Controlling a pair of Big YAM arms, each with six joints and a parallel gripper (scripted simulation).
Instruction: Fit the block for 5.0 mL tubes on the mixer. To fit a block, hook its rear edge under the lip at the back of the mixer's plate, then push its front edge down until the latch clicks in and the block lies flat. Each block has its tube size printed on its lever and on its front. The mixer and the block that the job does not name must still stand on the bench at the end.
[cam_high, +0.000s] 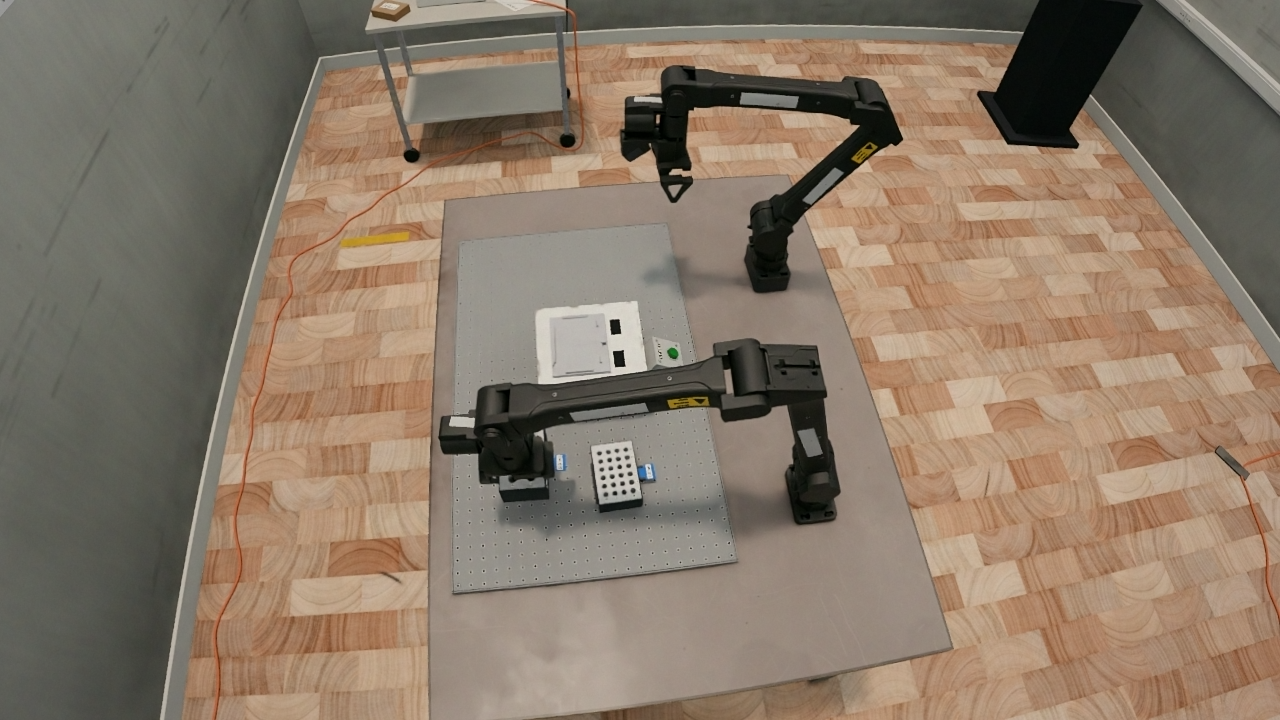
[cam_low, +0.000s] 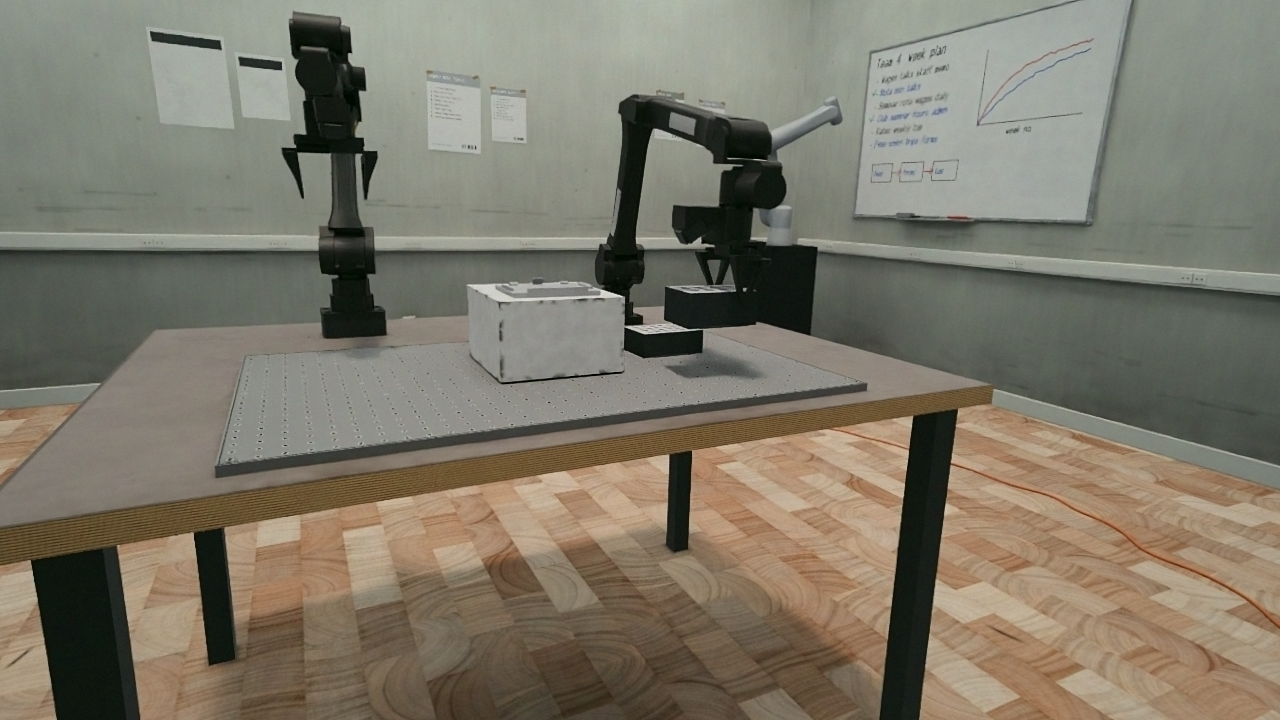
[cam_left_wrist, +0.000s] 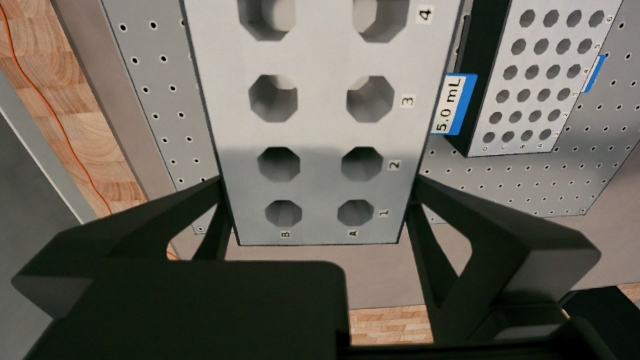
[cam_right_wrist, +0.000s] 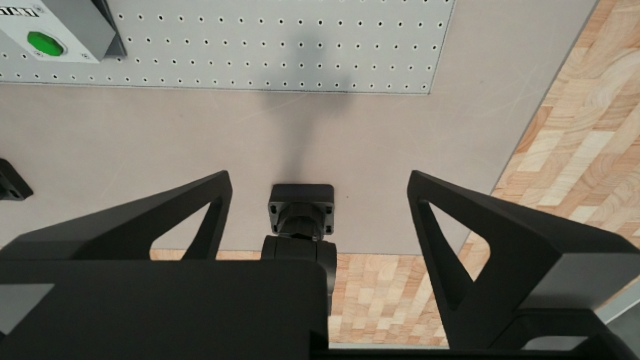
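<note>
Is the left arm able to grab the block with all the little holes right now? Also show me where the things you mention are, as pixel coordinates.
Probably not yet: the left gripper (cam_high: 517, 470) (cam_low: 726, 279) (cam_left_wrist: 319, 180) is shut on the 5.0 mL block (cam_high: 523, 488) (cam_low: 709, 307) (cam_left_wrist: 320, 135), so its fingers are busy.
</note>
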